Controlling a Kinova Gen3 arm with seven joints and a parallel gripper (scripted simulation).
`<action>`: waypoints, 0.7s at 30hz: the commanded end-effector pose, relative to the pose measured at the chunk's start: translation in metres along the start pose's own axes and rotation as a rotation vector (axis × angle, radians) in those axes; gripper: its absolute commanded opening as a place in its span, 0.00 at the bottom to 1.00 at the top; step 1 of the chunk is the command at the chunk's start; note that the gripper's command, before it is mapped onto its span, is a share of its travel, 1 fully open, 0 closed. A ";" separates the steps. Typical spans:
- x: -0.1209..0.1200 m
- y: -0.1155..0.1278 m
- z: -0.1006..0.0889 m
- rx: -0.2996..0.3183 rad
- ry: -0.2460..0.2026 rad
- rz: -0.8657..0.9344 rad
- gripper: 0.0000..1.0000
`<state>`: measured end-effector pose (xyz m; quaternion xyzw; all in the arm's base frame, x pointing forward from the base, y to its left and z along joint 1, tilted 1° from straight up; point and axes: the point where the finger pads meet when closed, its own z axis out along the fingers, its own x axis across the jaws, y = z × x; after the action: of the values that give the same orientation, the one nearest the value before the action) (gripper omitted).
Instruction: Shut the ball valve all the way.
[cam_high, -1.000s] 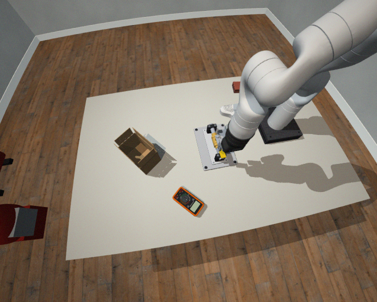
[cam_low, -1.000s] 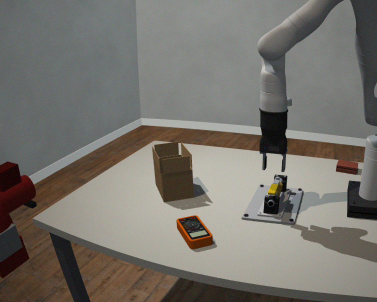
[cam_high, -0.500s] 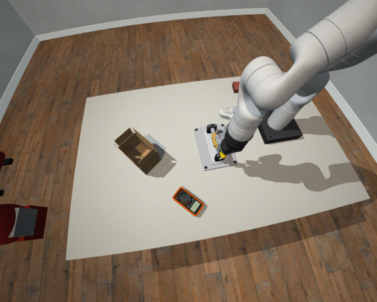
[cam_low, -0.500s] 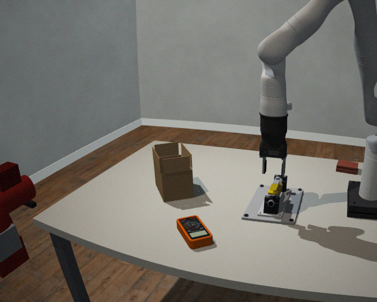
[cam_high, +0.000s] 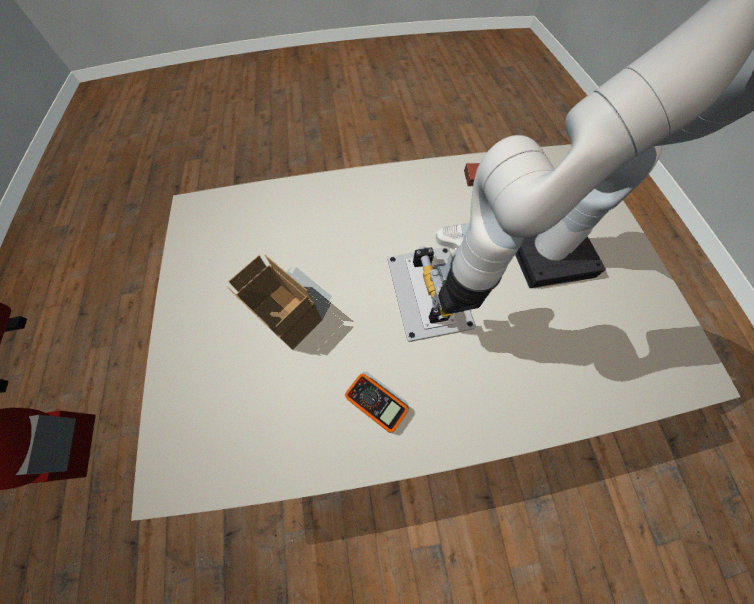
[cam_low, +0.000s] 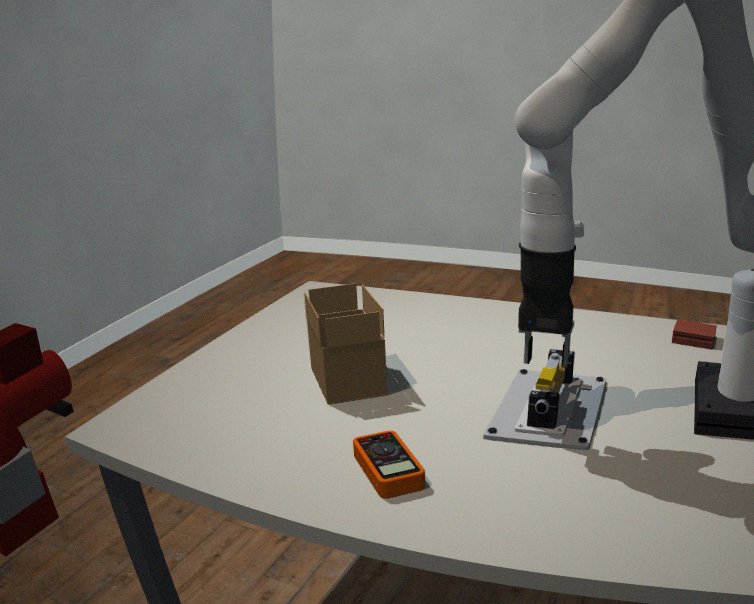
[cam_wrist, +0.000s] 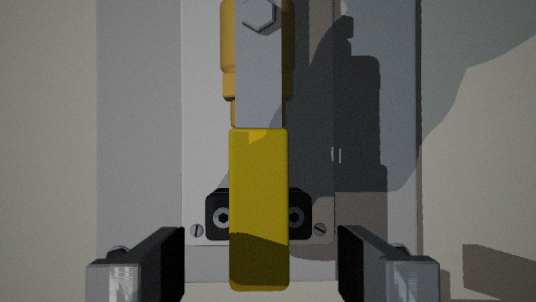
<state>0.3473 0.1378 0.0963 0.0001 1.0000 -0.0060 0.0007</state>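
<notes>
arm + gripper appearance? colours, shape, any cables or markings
Arm: smooth, rounded white-grey links with thin dark seam rings, on a black square base. Gripper: black boxy body, two slim dark parallel fingers with pale grey tips. No cables or markings visible.
</notes>
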 end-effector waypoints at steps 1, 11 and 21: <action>-0.001 0.000 0.000 -0.001 -0.001 0.000 1.00; -0.001 0.000 0.014 -0.001 -0.001 0.000 1.00; -0.001 0.000 0.020 -0.001 -0.001 0.000 1.00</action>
<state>0.3475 0.1376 0.0766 0.0001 1.0000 -0.0058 0.0008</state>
